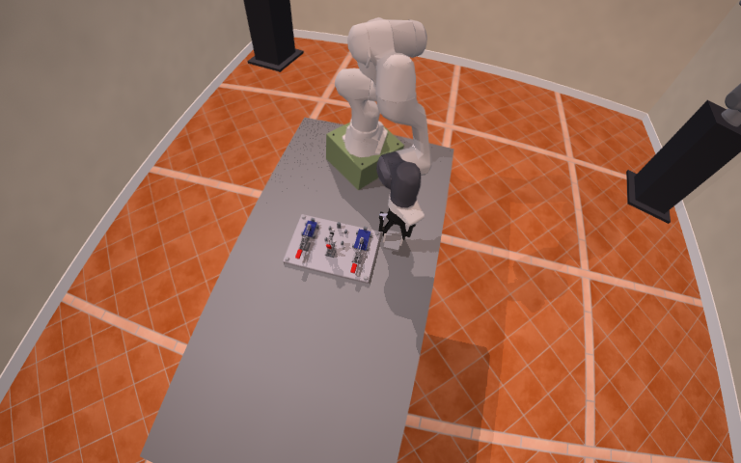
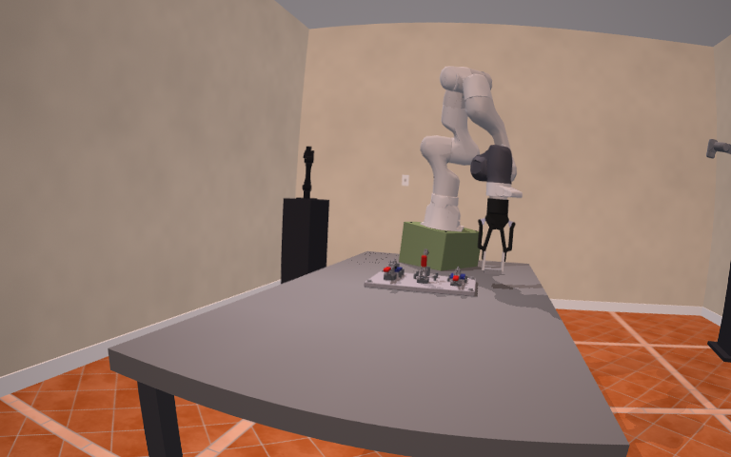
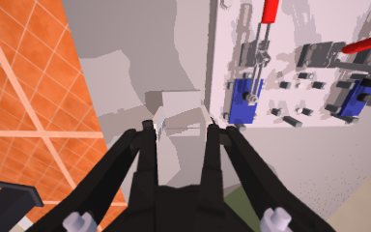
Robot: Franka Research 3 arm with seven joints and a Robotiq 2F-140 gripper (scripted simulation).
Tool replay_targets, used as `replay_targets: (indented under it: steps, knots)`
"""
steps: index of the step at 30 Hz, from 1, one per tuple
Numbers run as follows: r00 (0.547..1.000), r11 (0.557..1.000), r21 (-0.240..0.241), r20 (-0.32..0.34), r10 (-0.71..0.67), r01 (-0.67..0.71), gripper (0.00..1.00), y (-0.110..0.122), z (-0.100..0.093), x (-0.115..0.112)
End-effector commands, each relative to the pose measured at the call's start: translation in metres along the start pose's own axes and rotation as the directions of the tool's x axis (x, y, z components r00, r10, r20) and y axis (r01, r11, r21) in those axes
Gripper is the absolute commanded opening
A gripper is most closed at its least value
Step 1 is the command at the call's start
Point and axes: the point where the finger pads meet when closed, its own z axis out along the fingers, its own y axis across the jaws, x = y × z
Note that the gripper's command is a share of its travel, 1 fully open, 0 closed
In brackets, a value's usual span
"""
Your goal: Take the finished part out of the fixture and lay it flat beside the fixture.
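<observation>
My gripper (image 1: 394, 233) (image 2: 493, 265) (image 3: 182, 112) is shut on the finished part (image 1: 391, 242) (image 3: 182, 103), a pale grey block. It holds the part low over the table (image 1: 300, 354) (image 2: 377, 349), just right of the fixture plate (image 1: 323, 269) (image 2: 420, 287) (image 3: 285, 39). I cannot tell whether the part touches the table. Two blue blanks (image 1: 310, 228) (image 1: 362, 238) (image 3: 243, 103) (image 3: 357, 99) sit clamped at the plate's outer stations. The middle station (image 1: 331, 246) holds no part, and its red-handled clamp (image 2: 424, 260) stands upright.
The arm's green base block (image 1: 355, 163) (image 2: 436, 245) stands on the table just behind the fixture. The table's right edge runs close to the gripper, with orange tiled floor below. Black camera stands are off the table at the room's edges.
</observation>
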Motion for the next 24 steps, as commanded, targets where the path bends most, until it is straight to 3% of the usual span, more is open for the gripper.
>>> replay_targets:
  steps: [1,24]
  knots:
    - [1.000,1.000,0.006,-0.019,0.020,-0.020,0.00,-0.004,0.006,0.006]
    - [1.000,1.000,0.006,-0.019,0.020,-0.020,0.00,-0.005,0.041,0.008]
